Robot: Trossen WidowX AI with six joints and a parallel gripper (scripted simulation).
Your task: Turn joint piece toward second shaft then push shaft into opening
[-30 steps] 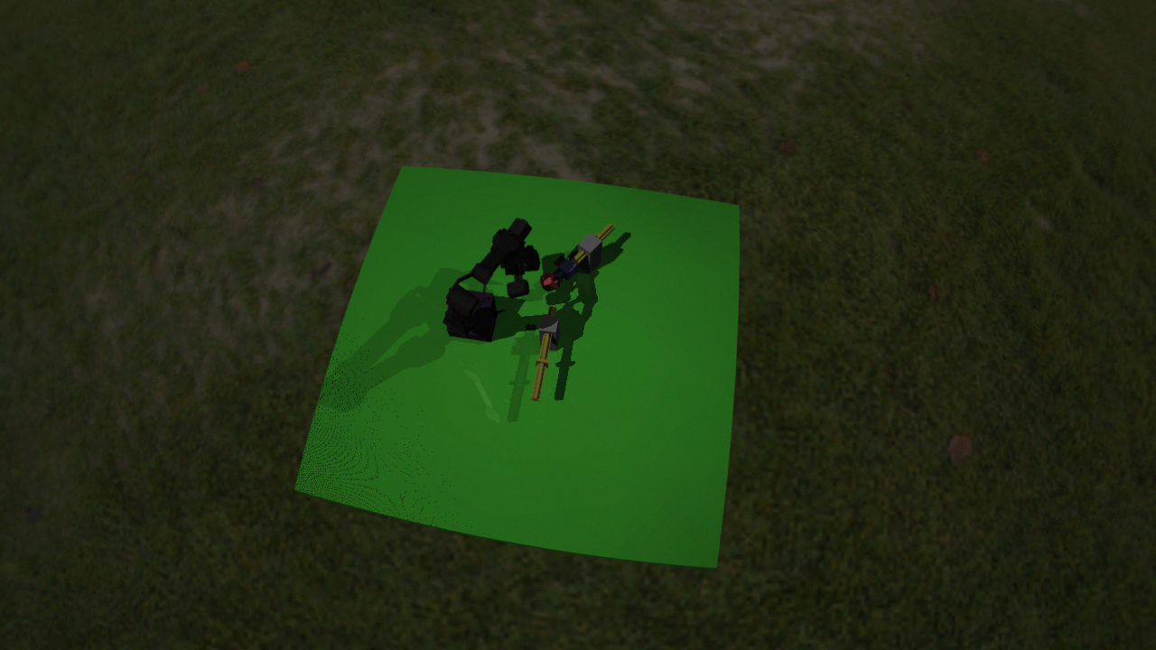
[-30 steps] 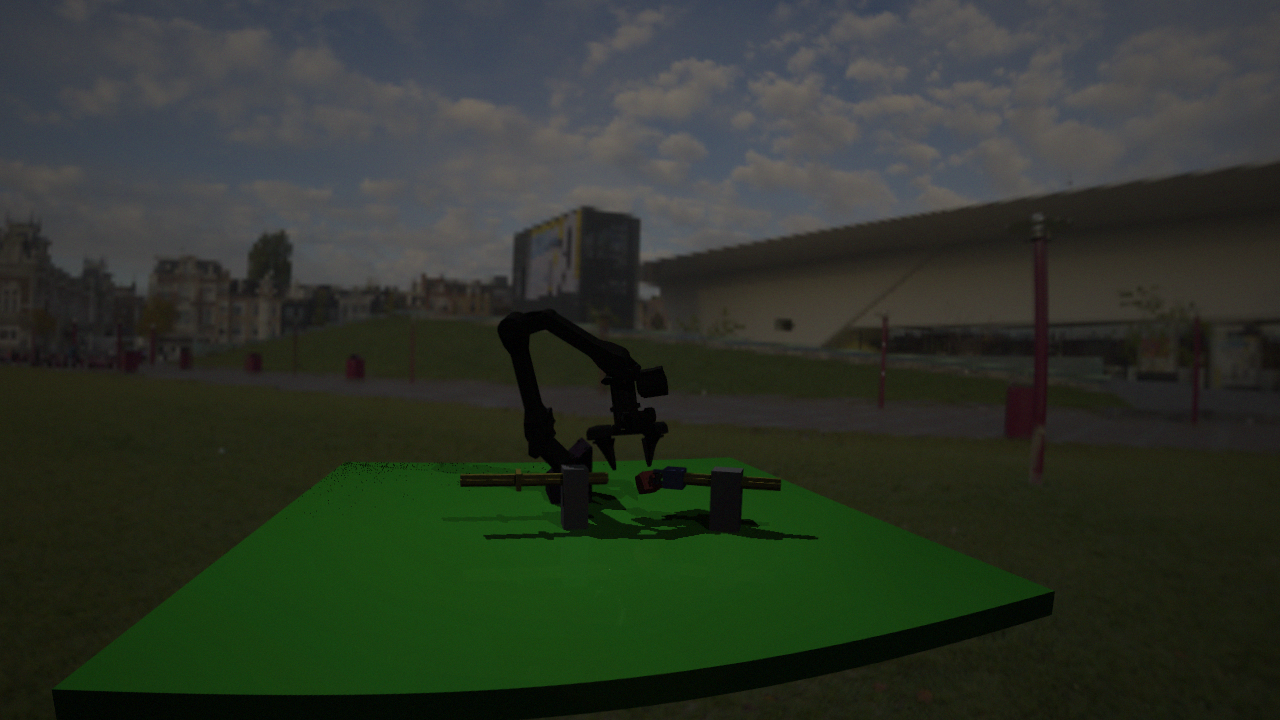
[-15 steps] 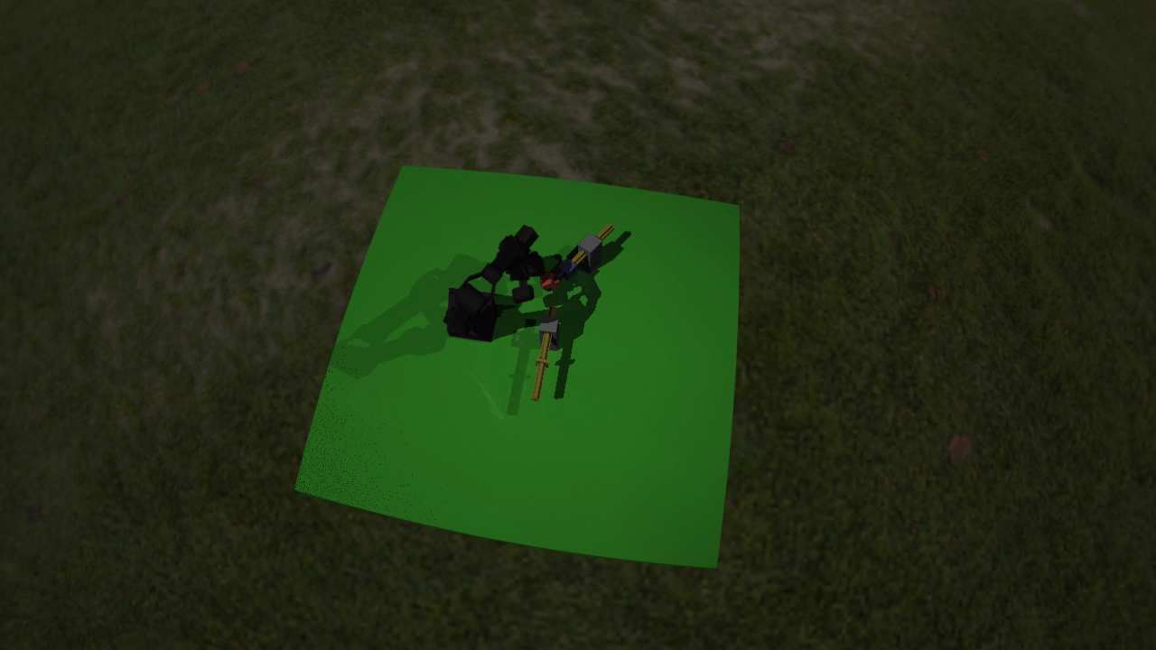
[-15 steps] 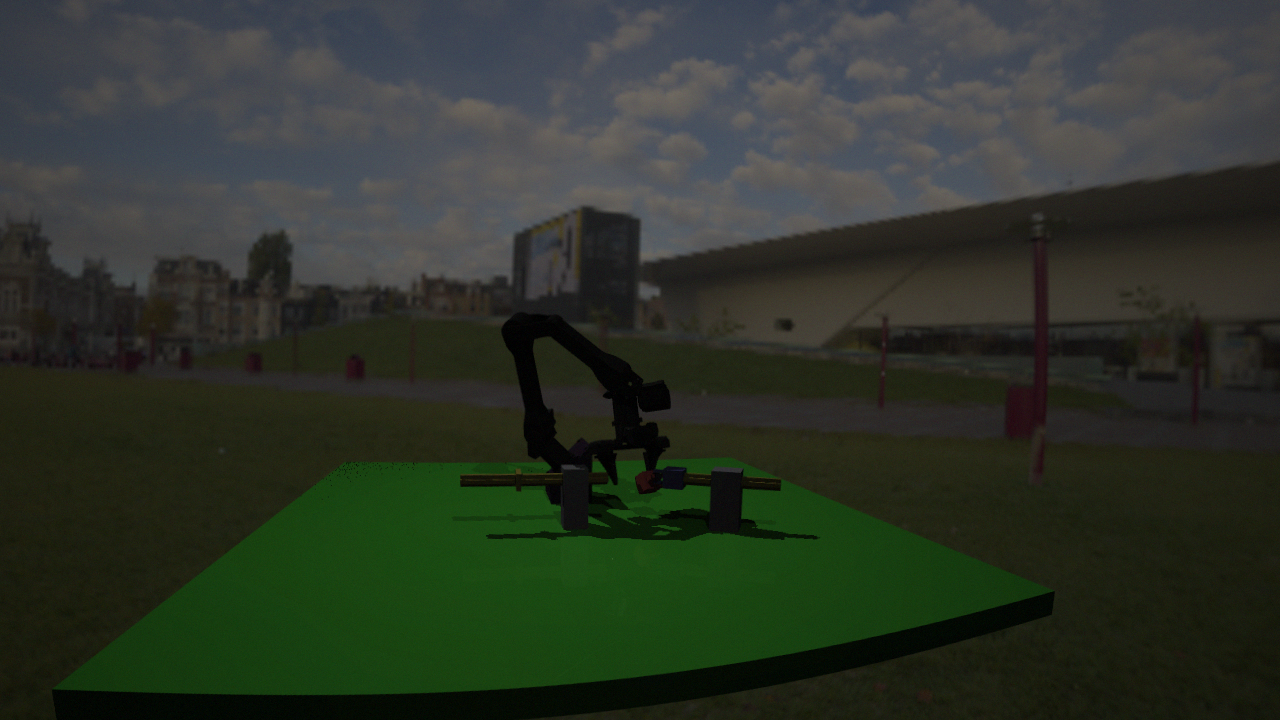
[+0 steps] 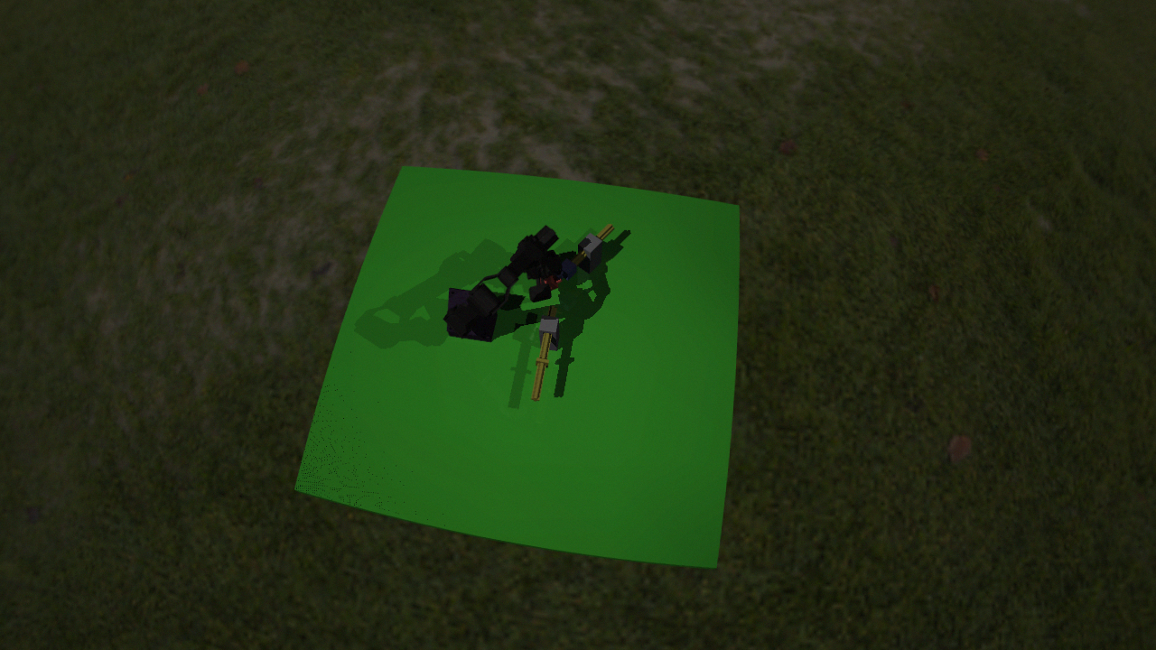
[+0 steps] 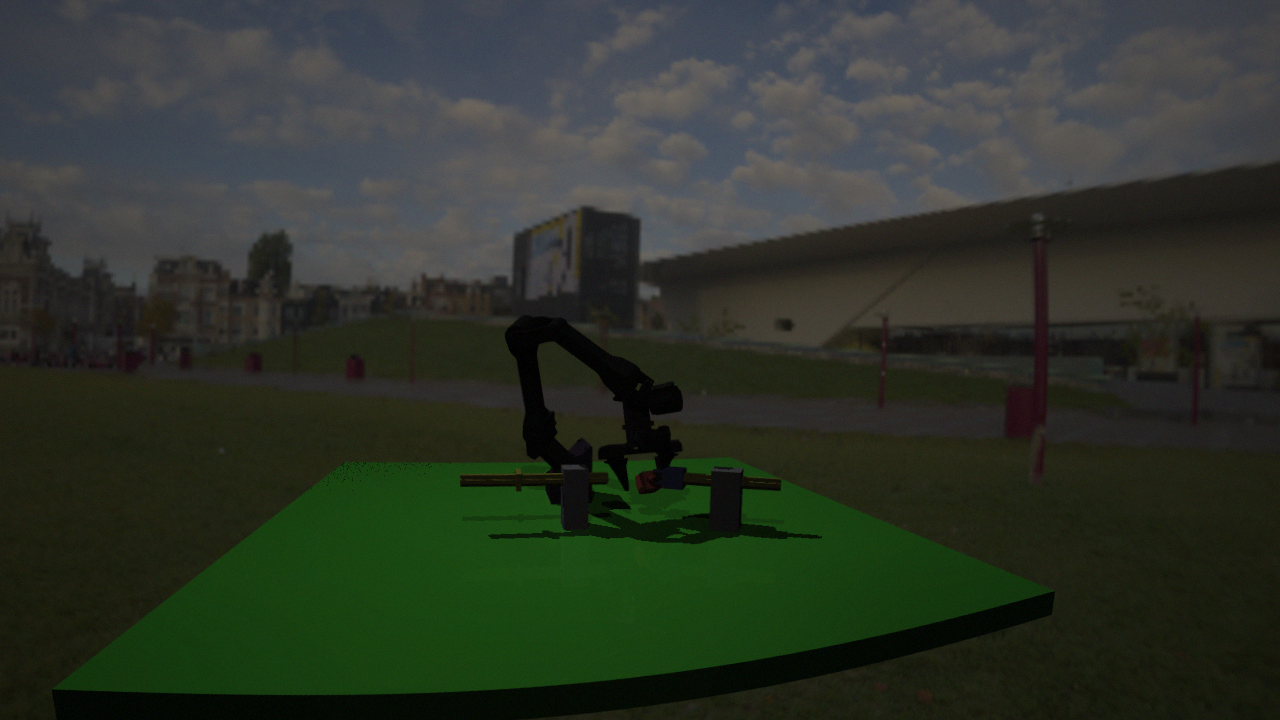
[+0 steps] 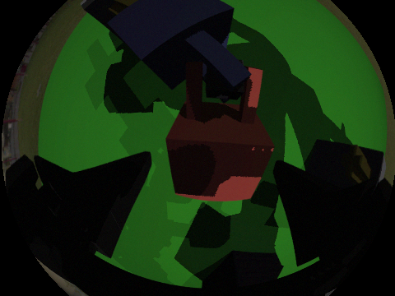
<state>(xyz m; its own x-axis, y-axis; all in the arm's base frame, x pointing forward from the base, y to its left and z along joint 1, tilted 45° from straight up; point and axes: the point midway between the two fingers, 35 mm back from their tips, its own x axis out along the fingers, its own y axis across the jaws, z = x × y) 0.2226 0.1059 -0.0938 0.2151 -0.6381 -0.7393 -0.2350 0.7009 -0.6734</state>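
The red joint piece (image 5: 553,282) (image 6: 646,482) (image 7: 214,136) hangs from the dark blue yoke (image 5: 568,268) (image 6: 673,478) (image 7: 173,25) on the first shaft (image 5: 609,230) (image 6: 762,483). Its opening is not clearly visible. The brass second shaft (image 5: 539,376) (image 6: 490,480) passes through its grey block (image 5: 548,325) (image 6: 574,501), its inner end apart from the joint piece. My gripper (image 6: 642,478) (image 7: 215,163) is open and empty, pointing down. In the wrist view its fingers stand wide, one to each side of the joint piece, with gaps showing.
The first shaft's grey block (image 5: 591,246) (image 6: 726,501) stands close beyond the yoke. The second shaft carries a collar (image 5: 541,363) (image 6: 518,480) outside its block. The arm's base (image 5: 470,317) stands left of both blocks on the green table top (image 5: 630,485) (image 6: 537,626).
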